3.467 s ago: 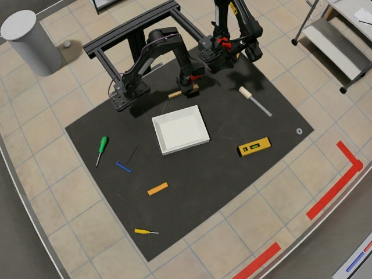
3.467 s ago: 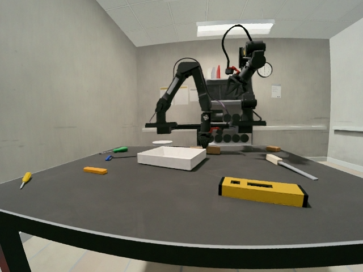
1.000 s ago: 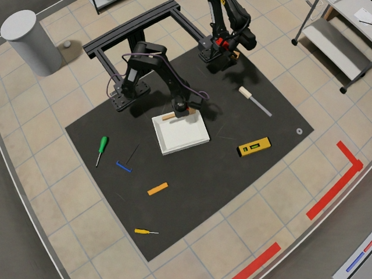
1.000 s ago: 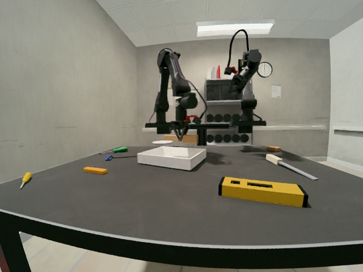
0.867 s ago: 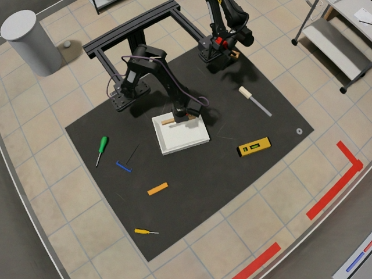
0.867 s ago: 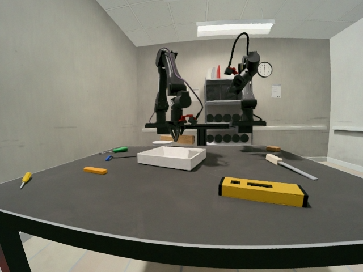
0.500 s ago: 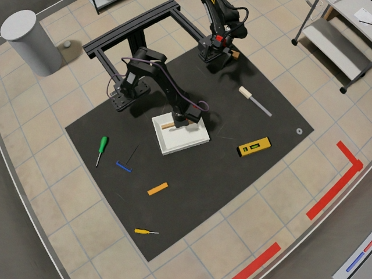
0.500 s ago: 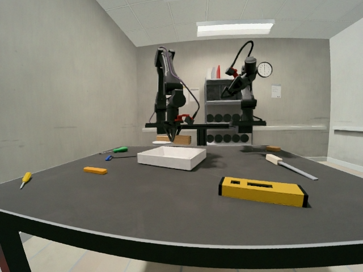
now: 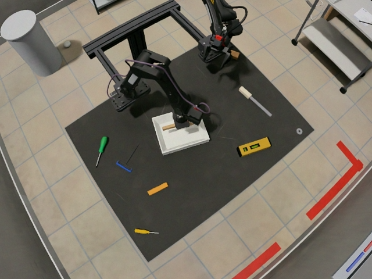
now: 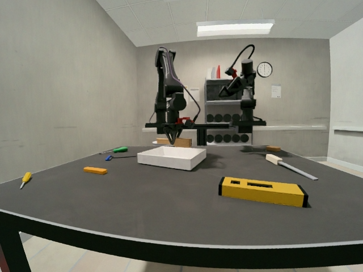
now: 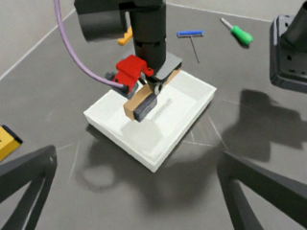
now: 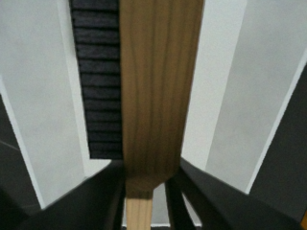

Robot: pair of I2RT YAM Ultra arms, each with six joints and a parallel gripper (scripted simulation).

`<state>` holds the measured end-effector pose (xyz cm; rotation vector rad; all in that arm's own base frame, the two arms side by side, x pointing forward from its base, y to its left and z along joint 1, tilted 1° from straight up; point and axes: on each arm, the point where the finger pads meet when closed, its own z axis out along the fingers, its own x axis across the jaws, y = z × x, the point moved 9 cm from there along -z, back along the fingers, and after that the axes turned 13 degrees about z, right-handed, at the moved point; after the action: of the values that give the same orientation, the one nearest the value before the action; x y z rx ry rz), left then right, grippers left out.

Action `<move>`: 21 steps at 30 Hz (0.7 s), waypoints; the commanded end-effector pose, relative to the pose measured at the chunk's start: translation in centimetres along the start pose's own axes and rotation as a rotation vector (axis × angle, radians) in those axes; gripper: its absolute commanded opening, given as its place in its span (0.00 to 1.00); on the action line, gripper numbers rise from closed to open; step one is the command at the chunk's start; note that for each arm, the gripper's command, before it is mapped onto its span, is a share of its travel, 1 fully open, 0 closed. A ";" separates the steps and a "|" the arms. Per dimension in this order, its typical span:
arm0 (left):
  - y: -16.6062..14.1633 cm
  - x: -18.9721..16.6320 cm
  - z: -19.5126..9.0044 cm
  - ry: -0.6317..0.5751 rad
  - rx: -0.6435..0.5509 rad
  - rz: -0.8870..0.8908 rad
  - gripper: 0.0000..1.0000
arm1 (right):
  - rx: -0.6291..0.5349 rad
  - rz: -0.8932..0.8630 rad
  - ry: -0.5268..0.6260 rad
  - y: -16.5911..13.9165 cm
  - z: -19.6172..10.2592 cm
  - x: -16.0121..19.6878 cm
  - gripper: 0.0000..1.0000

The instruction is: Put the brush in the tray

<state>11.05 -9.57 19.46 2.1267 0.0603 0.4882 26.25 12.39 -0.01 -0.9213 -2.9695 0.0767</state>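
The brush (image 9: 168,127) (image 10: 182,142) (image 11: 132,110) (image 12: 155,86) hangs above the tray (image 9: 186,147) (image 10: 164,161) (image 11: 117,139) (image 12: 259,96), roughly level, its handle pointing toward the right arm's side of the tabletop (image 9: 192,186) (image 10: 152,204) (image 11: 62,115). The right fingers (image 9: 181,124) (image 10: 172,143) are closed on its neck, where the wide block narrows into the handle. The block reaches out on one side of them, the handle on the other; the bristles (image 12: 101,86) face sideways. The left fingers (image 9: 214,61) (image 10: 222,94) stand wide open with nothing between them, well apart from the brush.

It should handle as a light, stiff piece, hardly fragile. The neck looks a fair hold, though the heavier block may make it pivot if one end lands first. Smooth wood could slip, so a firm squeeze and a slow lowering seem right.
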 end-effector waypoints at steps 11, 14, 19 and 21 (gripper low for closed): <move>0.3 -0.1 0.0 0.011 -0.017 0.005 1.00 | -0.055 -0.004 -0.010 1.5 5.4 -1.3 0.18; 0.3 -0.1 0.0 0.011 -0.017 0.005 1.00 | -0.054 -0.004 -0.010 1.5 5.6 -1.3 0.18; 0.3 -0.1 0.0 0.012 -0.017 0.005 1.00 | -0.054 -0.001 -0.010 1.5 6.2 -1.4 0.18; 0.3 -0.1 0.0 0.012 -0.017 0.005 1.00 | -0.045 -0.002 -0.004 1.1 6.6 -1.1 0.18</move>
<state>11.14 -9.56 19.48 2.1256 0.0778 0.4903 26.53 11.99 -6.66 -0.9189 -2.9655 0.0799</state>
